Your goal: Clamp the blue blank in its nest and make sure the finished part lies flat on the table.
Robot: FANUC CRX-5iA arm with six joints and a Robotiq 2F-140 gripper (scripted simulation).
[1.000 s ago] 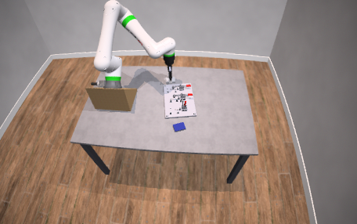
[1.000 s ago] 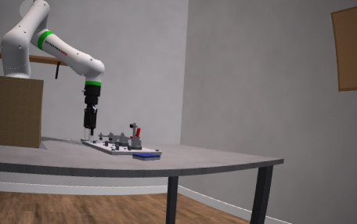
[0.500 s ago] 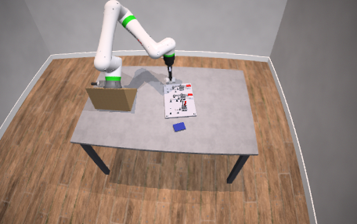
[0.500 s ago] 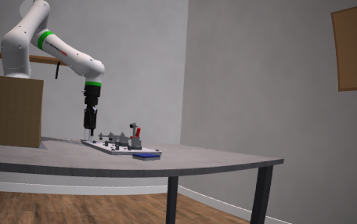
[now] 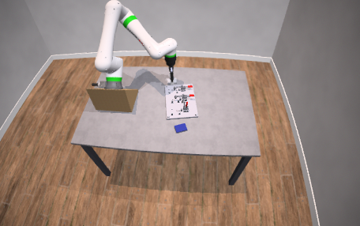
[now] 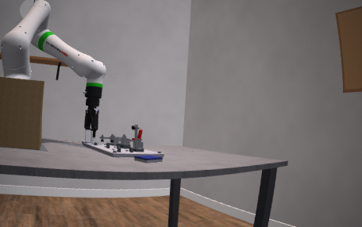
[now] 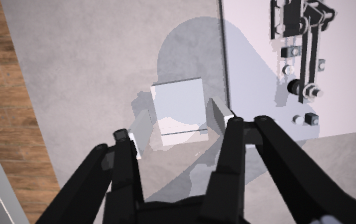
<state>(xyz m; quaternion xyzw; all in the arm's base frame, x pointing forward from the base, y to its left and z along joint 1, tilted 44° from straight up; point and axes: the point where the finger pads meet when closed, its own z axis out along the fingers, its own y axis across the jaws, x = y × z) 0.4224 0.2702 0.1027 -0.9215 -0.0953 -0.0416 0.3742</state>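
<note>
Grey table (image 5: 225,118) (image 6: 206,162) (image 7: 75,65), blue blank (image 5: 181,128) (image 6: 148,158) outside the nests (image 5: 183,97) (image 6: 124,140) (image 7: 309,60), gripper (image 5: 171,81) (image 6: 90,136) (image 7: 181,113) open around finished part (image 7: 180,104)

Between the top and exterior pictures from 1.0 and 0.5 seconds ago and those of now, no change can be made out; any shift of the gripper (image 5: 171,80) (image 6: 91,139) (image 7: 177,132) is too small to tell at this scale.
</note>
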